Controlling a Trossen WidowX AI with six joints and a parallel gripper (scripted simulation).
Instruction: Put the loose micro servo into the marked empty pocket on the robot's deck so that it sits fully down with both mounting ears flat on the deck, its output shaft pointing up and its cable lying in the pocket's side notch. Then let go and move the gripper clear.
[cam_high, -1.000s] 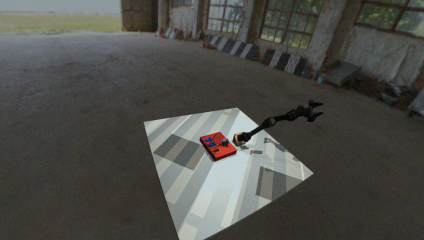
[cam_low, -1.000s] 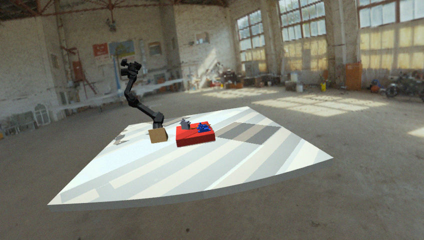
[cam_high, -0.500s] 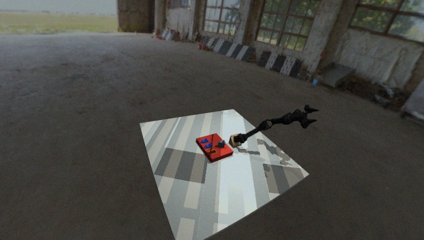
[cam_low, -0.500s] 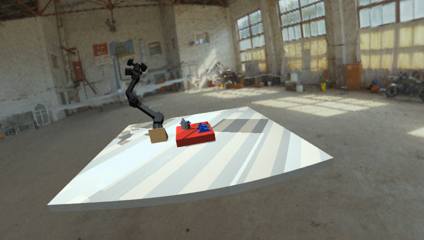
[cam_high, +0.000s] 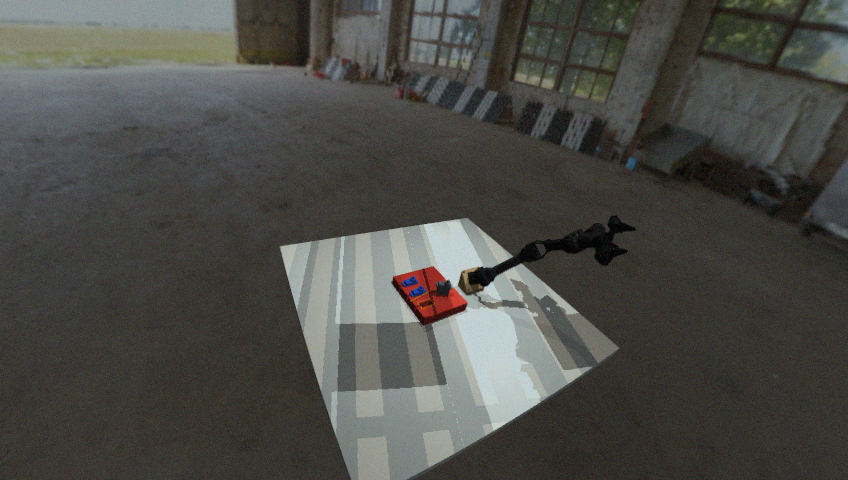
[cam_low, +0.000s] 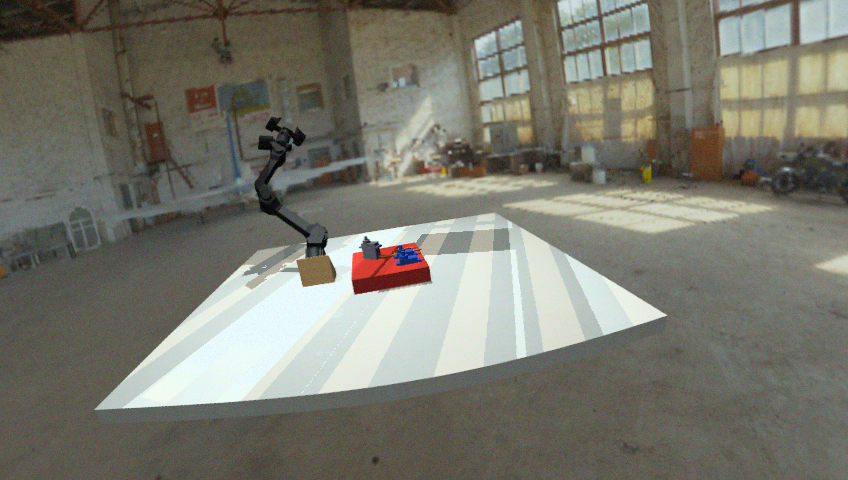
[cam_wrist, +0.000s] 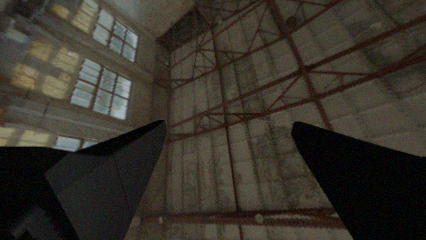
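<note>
The gripper (cam_low: 283, 134) is reared up high behind its tan base block (cam_low: 315, 270), jaws spread wide and holding nothing, aimed at the roof trusses instead of the work. The grey micro servo (cam_low: 370, 248) stands on the near corner of the red deck (cam_low: 389, 278), far below and forward of the jaws, on the side facing the base. To my eye the arm must fold right over and down to reach it; the servo's long axis is too small to judge from here
</note>
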